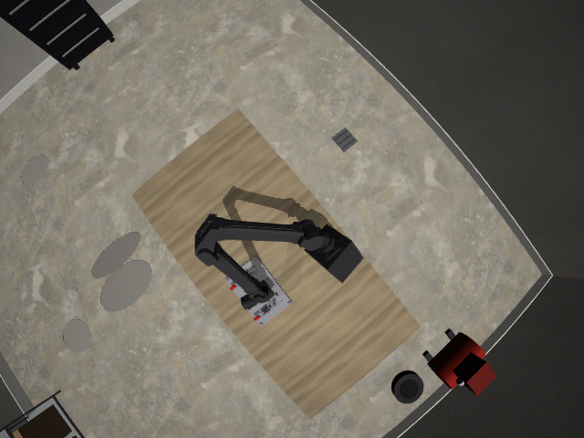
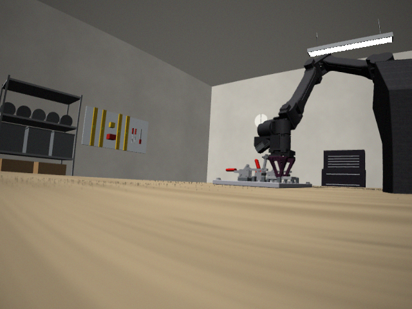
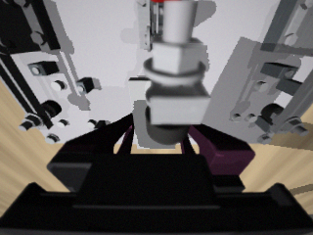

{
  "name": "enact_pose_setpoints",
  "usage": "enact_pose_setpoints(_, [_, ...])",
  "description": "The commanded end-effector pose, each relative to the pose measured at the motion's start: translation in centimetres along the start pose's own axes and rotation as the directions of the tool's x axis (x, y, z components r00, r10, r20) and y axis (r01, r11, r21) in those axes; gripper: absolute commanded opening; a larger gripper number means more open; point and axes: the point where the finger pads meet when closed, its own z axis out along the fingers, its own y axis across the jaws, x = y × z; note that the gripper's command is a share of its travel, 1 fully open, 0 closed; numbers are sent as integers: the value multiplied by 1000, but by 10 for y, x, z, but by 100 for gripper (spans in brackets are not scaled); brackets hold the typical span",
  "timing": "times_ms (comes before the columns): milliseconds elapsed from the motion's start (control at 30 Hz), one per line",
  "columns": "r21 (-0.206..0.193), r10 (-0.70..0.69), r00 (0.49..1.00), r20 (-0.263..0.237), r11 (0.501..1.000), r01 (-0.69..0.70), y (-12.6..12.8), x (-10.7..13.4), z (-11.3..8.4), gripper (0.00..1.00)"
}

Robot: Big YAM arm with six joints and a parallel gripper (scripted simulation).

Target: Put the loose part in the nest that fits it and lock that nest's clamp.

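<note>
The fixture's grey base plate (image 1: 284,300) (image 2: 232,182) (image 3: 110,29) lies on the bench under the arm. Two red clamp handles show: one handle (image 1: 233,287) and another (image 1: 256,318). In the exterior view one red handle (image 2: 230,169) lies level and one (image 2: 257,163) is tilted up. My gripper (image 2: 282,175) (image 3: 156,117) points down low over the plate. Its fingers stand partly apart, shut on a grey part (image 3: 142,134), mostly hidden by a pale clamp spindle (image 3: 177,64) close to the camera. Whether the part rests flat on pads cannot be told.
Dark blocks, pins (image 3: 58,85) and bolts stand on the plate left and right of the fingers. The upright clamp arm (image 2: 265,162) stands close beside the gripper. The wooden bench top (image 1: 339,339) surrounds the fixture; the black arm base (image 1: 341,264) stands at its edge.
</note>
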Motion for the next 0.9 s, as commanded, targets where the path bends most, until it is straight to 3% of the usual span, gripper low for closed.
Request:
enact_pose_setpoints(0, [-3, -5, 1000, -21, 1000, 5, 1, 11, 10, 0])
enact_pose_setpoints(867, [-1, -2, 1000, -16, 1000, 2, -2, 7, 16, 0])
